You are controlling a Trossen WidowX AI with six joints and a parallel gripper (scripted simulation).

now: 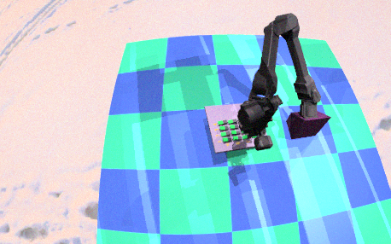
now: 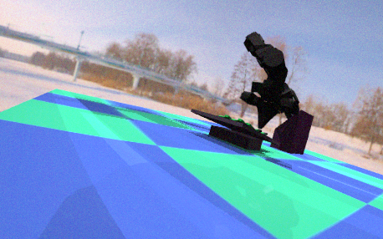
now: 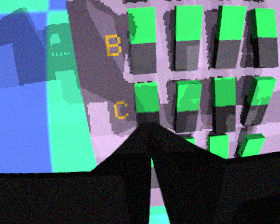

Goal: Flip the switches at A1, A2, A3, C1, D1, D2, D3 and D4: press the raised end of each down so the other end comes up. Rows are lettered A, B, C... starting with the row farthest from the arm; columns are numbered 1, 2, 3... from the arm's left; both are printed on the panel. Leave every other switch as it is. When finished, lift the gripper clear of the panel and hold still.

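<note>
Item 1: switch panel [image 1: 224, 112] [image 2: 205, 114] [image 3: 101, 120], pale lilac in the top & wrist views, on the bench [image 1: 192, 192] [image 2: 230, 167] [image 3: 21, 140]; sloped, edge nr. the arm's base lower, far edge higher. Dark support block [image 2: 234, 138] directly under panel.

Item 2: rocker switches, green/dk. grey, on panel face. Wrist view: rows B & C show four ea., incl. switch B1 [image 3: 142, 42] and switch C1 [image 3: 147, 100]; green halves on panel's far side, grey halves on side twd. arm. Row D partly covered; green parts of switch D3 [image 3: 218, 145] & switch D4 [image 3: 252, 145] visible. Which ends are raised: cannot tell reliably.

Item 3: row labels, orange: "B" [image 3: 113, 45] and "C" [image 3: 120, 110], on panel by col. 1.

Item 4: end effector [image 1: 253, 134] [image 2: 261, 126] [image 3: 148, 129], blk., fully closed, nothing held. Tips point down over panel's near part, at col. 1, overlapping the lower end of C1 in wrist view; contact w/ panel cannot be told.

Item 5: arm [image 1: 269, 51] [image 2: 273, 63], blk., bent high, reaching over panel from its row-D side.

Item 6: base block [image 1: 296, 130] [image 2: 301, 135], dk. purple, beyond panel's row-D edge, apart from it.
</note>
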